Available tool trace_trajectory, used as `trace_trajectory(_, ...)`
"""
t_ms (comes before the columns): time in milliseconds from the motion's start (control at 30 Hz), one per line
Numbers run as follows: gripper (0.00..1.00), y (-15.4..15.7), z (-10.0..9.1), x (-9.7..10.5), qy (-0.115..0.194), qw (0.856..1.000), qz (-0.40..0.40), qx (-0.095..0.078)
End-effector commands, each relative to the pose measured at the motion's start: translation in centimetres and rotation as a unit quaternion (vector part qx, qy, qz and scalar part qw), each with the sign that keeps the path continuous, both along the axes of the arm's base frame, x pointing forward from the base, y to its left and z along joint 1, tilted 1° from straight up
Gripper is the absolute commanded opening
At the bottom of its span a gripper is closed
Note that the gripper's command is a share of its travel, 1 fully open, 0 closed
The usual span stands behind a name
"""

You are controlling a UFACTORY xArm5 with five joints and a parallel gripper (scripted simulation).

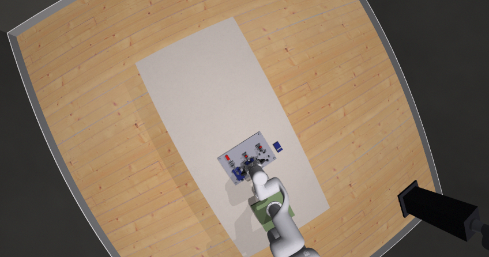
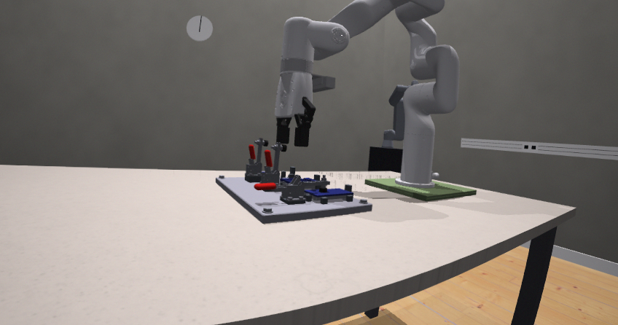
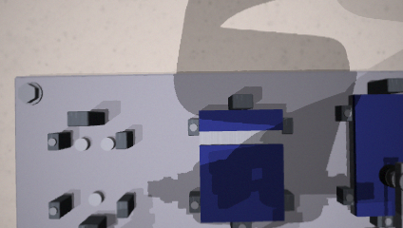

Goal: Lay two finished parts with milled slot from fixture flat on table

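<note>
One finished part [image 1: 277, 147] lies flat on the table, beside the fixture plate; its pale slot shows. The other finished part [image 1: 251, 159] [image 2: 302, 179] [image 3: 241, 180], blue with a pale slot across it, sits in the middle nest. The middle clamp [image 2: 276, 161] stands open, its arm raised. The blank [image 1: 236, 174] [image 2: 331, 192] [image 3: 373, 142], blue with no slot visible, sits in the end nest under the black tip of its closed clamp [image 2: 293, 189]. My gripper [image 1: 253, 166] [image 2: 292, 141] is open and empty, above the fixture; its fingers are out of the wrist view.
The fixture plate [image 1: 236, 151] [image 2: 243, 194] [image 3: 157, 109] lies on the table [image 1: 212, 93] [image 2: 130, 235] [image 3: 95, 38]. Its third nest, with bare round pins [image 3: 82, 143], is empty, and that clamp [image 2: 259, 154] stands open. Dark posts surround the nests. The green base plate [image 2: 381, 186] is behind.
</note>
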State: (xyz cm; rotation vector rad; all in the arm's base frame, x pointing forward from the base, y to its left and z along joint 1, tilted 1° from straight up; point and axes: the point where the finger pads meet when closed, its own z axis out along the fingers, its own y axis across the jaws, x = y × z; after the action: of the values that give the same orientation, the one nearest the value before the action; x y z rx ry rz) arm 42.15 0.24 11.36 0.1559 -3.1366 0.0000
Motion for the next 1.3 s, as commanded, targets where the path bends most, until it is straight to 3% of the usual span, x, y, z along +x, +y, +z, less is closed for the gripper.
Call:
trace_trajectory(0,1.0,-0.1,0.2,-1.3,-0.003,1.0,0.0,0.0)
trace_trajectory(300,1.0,-0.3,0.2,-2.9,-0.003,1.0,0.0,0.0)
trace_trajectory(767,1.0,-0.3,0.0,-3.1,-0.003,1.0,0.0,0.0)
trace_trajectory(967,1.0,-0.3,-0.6,-3.1,-0.003,1.0,0.0,0.0)
trace_trajectory(1267,1.0,-0.3,-2.9,-3.1,-0.003,1.0,0.0,0.0)
